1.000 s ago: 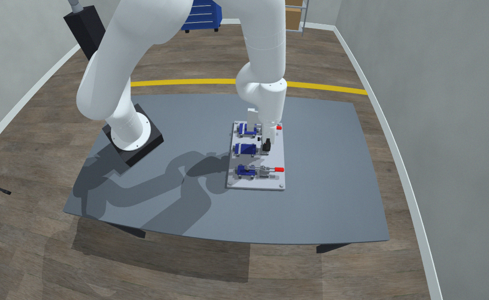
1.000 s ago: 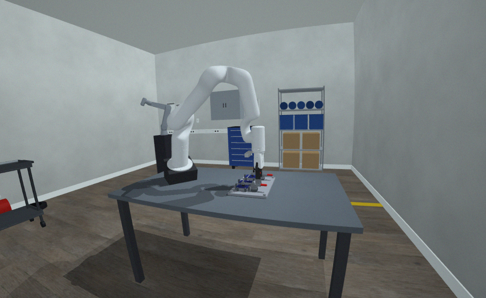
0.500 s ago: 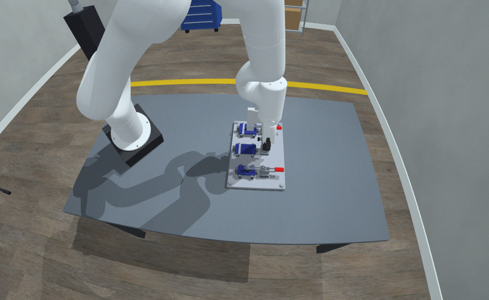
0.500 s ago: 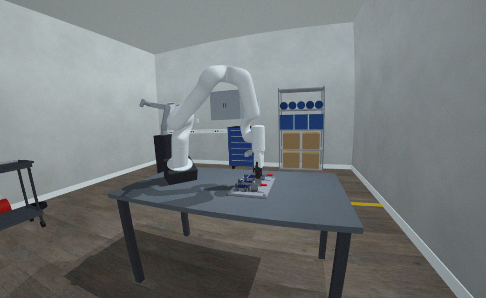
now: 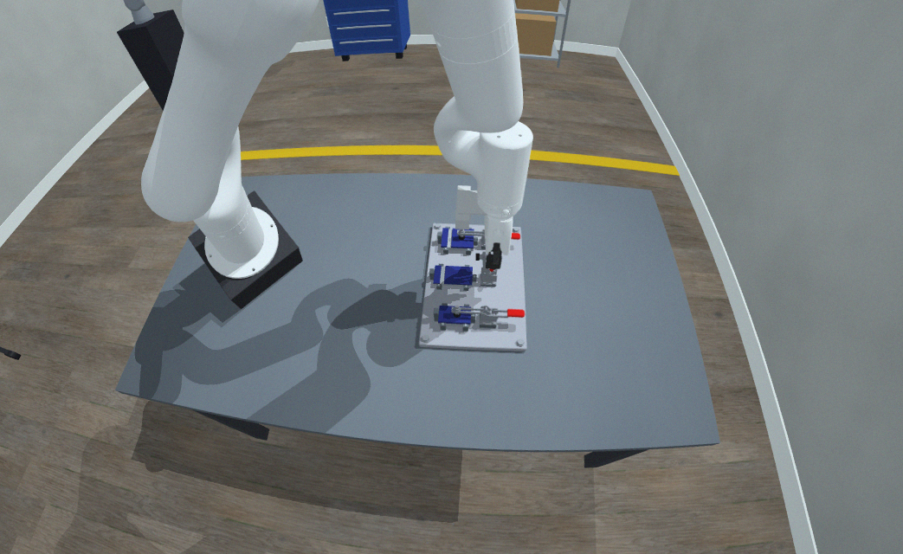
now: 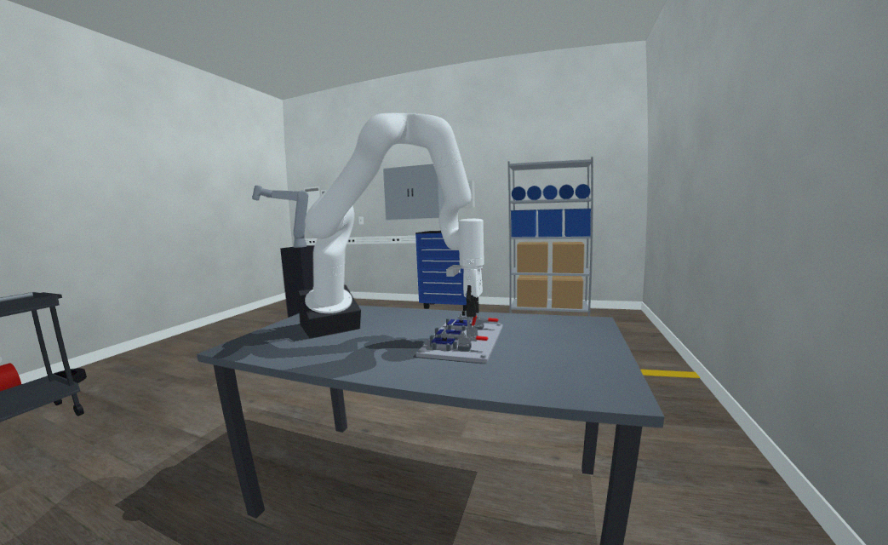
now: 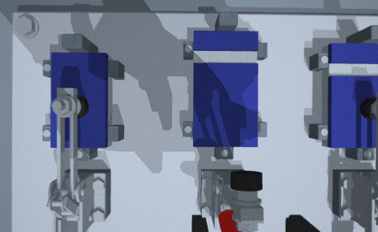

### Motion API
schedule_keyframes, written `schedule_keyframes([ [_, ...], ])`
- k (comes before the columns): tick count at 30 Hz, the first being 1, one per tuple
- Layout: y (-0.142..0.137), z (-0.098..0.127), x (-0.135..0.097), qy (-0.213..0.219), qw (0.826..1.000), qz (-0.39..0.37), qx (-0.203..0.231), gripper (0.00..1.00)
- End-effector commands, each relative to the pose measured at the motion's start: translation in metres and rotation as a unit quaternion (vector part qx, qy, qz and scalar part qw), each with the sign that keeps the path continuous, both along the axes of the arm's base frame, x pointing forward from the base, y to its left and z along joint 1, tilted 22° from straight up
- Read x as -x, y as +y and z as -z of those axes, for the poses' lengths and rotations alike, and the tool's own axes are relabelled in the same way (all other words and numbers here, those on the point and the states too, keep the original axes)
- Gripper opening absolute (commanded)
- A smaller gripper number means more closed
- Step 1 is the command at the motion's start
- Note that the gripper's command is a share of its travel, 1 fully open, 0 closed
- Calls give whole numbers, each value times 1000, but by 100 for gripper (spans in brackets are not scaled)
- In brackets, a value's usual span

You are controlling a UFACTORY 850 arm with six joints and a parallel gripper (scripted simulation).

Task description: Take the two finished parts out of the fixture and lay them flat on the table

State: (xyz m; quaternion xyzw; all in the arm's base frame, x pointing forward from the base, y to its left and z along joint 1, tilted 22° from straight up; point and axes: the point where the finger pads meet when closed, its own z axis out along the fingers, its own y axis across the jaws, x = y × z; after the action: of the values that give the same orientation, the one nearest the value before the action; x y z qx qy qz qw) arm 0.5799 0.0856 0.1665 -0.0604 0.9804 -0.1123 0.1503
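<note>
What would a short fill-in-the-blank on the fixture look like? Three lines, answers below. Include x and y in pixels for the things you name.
1. The part under the raised clamp [image 7: 247, 201], in the middle station, is coloured ____.
2. The blank [image 5: 446, 315] [image 7: 91, 83] differs from the two finished parts because its top has no milled ____.
3. The handle grip [image 5: 515, 312] of the clamp on the blank is coloured ____.

Missing words: blue; slot; red
</note>
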Motion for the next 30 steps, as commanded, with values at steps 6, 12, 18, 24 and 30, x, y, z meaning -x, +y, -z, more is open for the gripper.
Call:
schedule_keyframes([
  [6,2,-10,3,0,1000,0,0,48],
  [12,2,-10,3,1,1000,0,0,48],
  [18,2,-10,3,1,1000,0,0,48],
  [24,2,-10,3,1,1000,0,0,100],
  [30,2,-10,3,1,1000,0,0,100],
])
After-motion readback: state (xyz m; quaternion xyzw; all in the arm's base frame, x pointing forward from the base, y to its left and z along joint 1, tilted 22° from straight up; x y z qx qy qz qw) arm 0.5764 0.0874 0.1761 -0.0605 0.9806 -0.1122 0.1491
